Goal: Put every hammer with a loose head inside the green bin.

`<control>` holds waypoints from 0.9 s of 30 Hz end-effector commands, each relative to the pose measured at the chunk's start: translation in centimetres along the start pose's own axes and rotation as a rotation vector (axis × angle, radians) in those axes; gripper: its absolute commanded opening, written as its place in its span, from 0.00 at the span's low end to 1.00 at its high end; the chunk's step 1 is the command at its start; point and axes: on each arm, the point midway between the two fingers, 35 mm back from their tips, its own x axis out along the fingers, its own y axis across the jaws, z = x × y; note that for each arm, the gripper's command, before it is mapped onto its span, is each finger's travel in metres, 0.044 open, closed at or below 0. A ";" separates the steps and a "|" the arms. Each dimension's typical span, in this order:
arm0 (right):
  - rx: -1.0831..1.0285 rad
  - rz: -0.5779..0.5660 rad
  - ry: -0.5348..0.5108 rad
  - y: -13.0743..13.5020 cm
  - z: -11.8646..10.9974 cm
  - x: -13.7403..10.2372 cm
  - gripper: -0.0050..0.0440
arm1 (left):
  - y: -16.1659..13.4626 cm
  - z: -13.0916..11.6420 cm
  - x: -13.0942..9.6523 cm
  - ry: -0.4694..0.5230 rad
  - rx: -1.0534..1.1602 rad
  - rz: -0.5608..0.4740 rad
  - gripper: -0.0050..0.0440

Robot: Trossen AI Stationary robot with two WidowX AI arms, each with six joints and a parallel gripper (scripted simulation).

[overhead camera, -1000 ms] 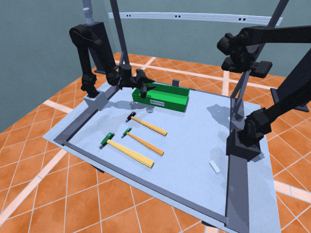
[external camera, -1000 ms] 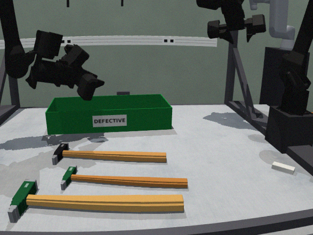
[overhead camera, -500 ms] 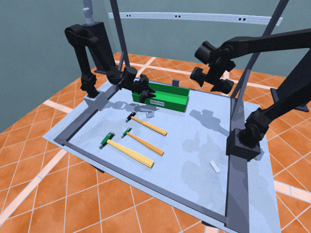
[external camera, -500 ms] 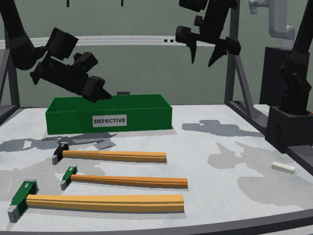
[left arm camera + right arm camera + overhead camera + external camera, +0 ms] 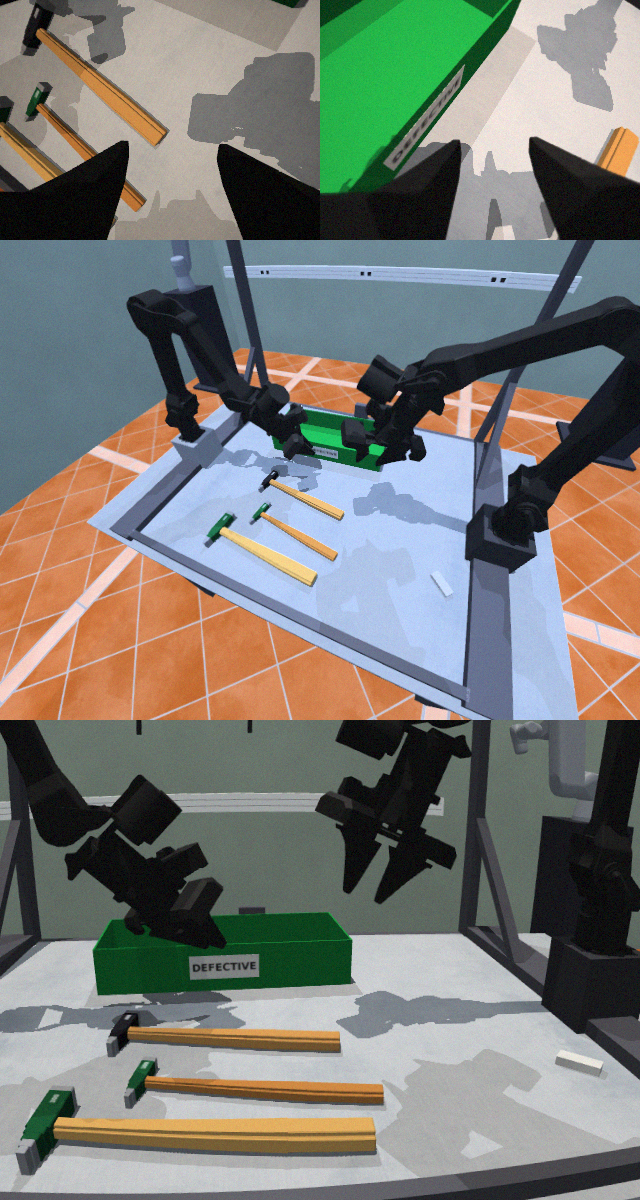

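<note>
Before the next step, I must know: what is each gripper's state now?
Left gripper: partly open, holding nothing.
Right gripper: partly open, holding nothing.
</note>
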 end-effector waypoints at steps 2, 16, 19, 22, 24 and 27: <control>-0.113 -0.006 0.091 -1.4 -0.4 -0.5 0.49 | 3.7 -2.4 2.6 0.044 -0.282 0.024 0.58; -0.388 0.139 0.393 -1.8 -5.4 -2.4 0.49 | 4.4 -4.6 10.6 0.209 -0.832 -0.183 0.58; -0.463 0.195 0.463 -1.9 -6.5 -3.4 0.49 | 4.5 -4.8 12.2 0.260 -0.912 -0.210 0.58; -0.494 0.221 0.491 -1.9 -7.0 -3.9 0.49 | 4.7 -4.9 12.7 0.274 -0.937 -0.213 0.58; -0.554 0.280 0.546 -1.9 -7.9 -4.8 0.49 | 5.0 -4.9 13.5 0.290 -0.969 -0.214 0.58; -0.626 0.365 0.607 -1.9 -9.0 -6.0 0.49 | 4.9 -4.9 14.0 0.302 -0.979 -0.219 0.58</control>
